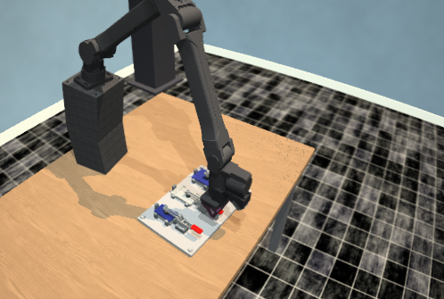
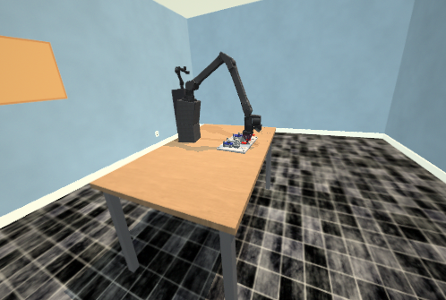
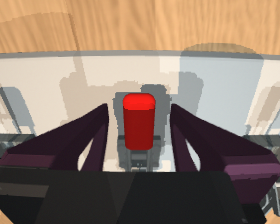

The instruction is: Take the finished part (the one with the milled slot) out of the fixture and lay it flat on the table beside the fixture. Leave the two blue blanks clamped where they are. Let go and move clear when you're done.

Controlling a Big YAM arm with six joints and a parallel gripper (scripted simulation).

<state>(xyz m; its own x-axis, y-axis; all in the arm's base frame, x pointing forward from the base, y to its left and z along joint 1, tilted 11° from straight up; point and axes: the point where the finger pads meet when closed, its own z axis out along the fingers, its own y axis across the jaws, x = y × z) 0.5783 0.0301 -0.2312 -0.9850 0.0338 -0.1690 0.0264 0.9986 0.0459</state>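
Note:
The white fixture plate (image 1: 178,243) (image 3: 36,67) lies on the table with three clamp stations. The pale finished part (image 1: 182,195) sits in the middle station; its slot cannot be made out. Blue blanks sit in the near station (image 1: 163,213) and the far station (image 1: 200,178). My gripper (image 1: 215,216) (image 2: 246,140) (image 3: 139,111) is part open, pointing down over the plate at the middle clamp. Its fingers stand either side of that clamp's red handle (image 3: 139,122) (image 1: 221,211), with a gap on each side. Whether the clamp bears on the part is unclear.
The near clamp's red handle (image 1: 196,228) stands close beside my gripper. The table's right edge (image 1: 285,202) runs beyond the handle side of the plate. My arm's pedestal (image 1: 95,126) stands on the table to the left.

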